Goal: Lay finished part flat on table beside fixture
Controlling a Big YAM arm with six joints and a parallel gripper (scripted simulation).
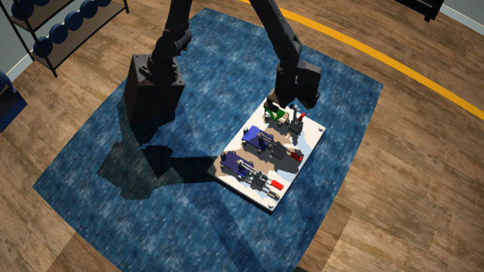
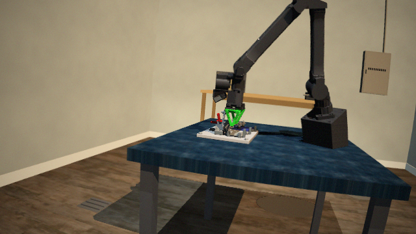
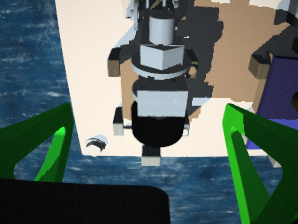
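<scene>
The white fixture plate lies on the blue table top. Two blue blanks sit clamped in the near and middle stations, their red clamp handles lying flat. At the far station the red handle stands raised. A tan block that looks like the finished part is there, mostly hidden by my gripper. My gripper is open and empty, its green fingers low over that station. In the wrist view the open gripper straddles the far clamp; a blue blank shows at the right edge.
The arm's black base stands on the table left of the plate. A shelf with blue discs stands beyond the table at the upper left. A wooden rail runs behind the table.
</scene>
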